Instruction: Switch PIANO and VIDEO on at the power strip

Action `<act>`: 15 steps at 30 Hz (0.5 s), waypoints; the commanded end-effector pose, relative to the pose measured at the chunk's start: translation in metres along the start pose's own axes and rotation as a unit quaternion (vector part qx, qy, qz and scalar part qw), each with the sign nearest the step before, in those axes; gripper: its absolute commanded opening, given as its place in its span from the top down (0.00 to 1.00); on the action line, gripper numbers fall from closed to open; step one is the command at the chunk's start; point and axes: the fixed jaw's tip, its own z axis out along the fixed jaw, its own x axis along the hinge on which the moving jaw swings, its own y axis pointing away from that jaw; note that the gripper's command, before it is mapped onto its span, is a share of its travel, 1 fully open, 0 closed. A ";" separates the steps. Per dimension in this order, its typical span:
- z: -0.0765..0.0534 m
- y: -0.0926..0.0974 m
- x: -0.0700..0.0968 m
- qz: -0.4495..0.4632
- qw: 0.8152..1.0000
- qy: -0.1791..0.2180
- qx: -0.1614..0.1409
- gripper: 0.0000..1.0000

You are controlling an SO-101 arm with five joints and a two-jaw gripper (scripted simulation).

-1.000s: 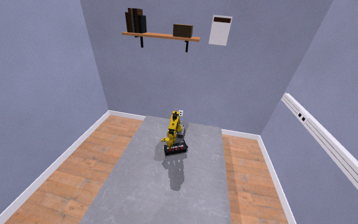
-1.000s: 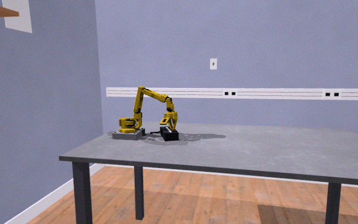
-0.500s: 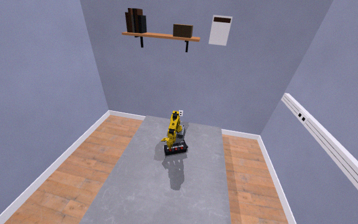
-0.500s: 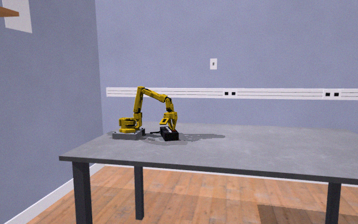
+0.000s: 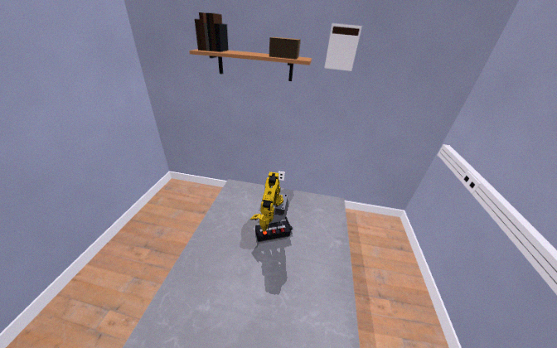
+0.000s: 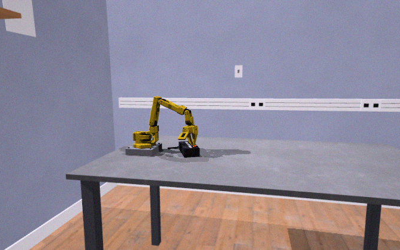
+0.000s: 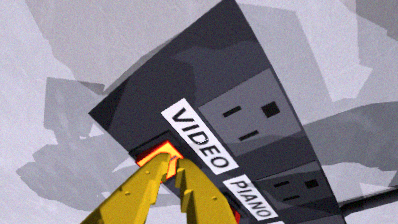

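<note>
The black power strip (image 7: pixel 220 125) lies label side up on the grey table, just in front of the arm's base; it also shows in the top view (image 5: pixel 273 231) and in the exterior view (image 6: pixel 188 149). In the wrist view the VIDEO label (image 7: pixel 199 136) and the PIANO label (image 7: pixel 250 197) are readable. The VIDEO switch (image 7: pixel 158 151) glows bright orange-red. My yellow gripper (image 7: pixel 172 165) is shut and empty, its tips pressing on that switch. The PIANO switch is mostly hidden behind my fingers. In the top view the left switch (image 5: pixel 264 233) glows brighter than the other two.
The strip's black cord (image 7: pixel 370 200) runs off towards the arm's base (image 6: pixel 142 150). A wall shelf (image 5: pixel 250 55) with books hangs far above.
</note>
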 end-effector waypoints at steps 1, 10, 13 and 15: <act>0.023 -0.019 -0.010 0.002 0.998 -0.022 0.056 1.00; 0.022 -0.018 -0.010 0.001 0.998 -0.022 0.056 1.00; 0.019 -0.016 -0.009 0.001 0.998 -0.022 0.056 1.00; 0.016 -0.014 -0.008 0.001 0.998 -0.022 0.056 1.00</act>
